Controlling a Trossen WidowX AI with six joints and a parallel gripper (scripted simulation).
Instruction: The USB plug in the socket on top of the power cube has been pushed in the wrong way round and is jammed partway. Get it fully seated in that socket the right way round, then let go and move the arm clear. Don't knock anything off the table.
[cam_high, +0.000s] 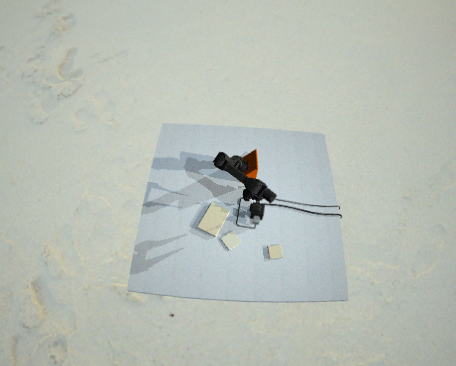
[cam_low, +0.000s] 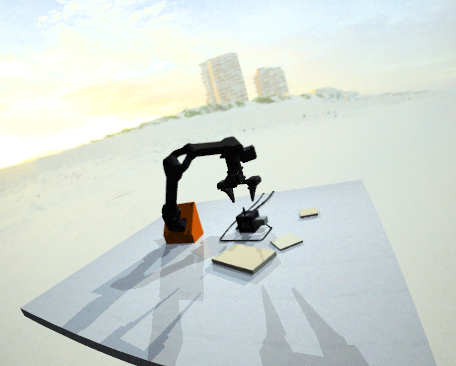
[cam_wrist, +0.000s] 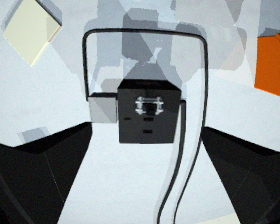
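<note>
Three pale tiles sit on the table (cam_low: 380, 280). Left to right in the exterior view:

- Orange base (cam_low: 192, 225), with the arm arching up and over toward the middle of the table.
- Big tile (cam_low: 244, 258) flat, just in front and left of the cube. Medium tile (cam_low: 286, 241) beside it, small tile (cam_low: 308, 212) further right and well apart.
- Gripper (cam_low: 240, 192) hangs directly above the black cube (cam_low: 248, 221), fingers spread wide, holding nothing, pointing down. Likely staged there to drop straight onto the plug.
- Plug (cam_wrist: 149, 106) sticks up from the cube's top face; the wrist view looks right down on it, metal end showing, roughly centred between the dark fingers at the frame's lower corners. Can't tell from here how deep it sits.
- Cable (cam_high: 305, 206) runs off the cube to the right as two lines toward the table edge, with a loop lying around the cube.

Room: open air above the cube, so a vertical pull and twist looks unobstructed. Tiles sit low and aren't in the descent path. The cable loop is the snag risk when lifting. The right table edge is where the cable ends; the cube is well inboard.
</note>
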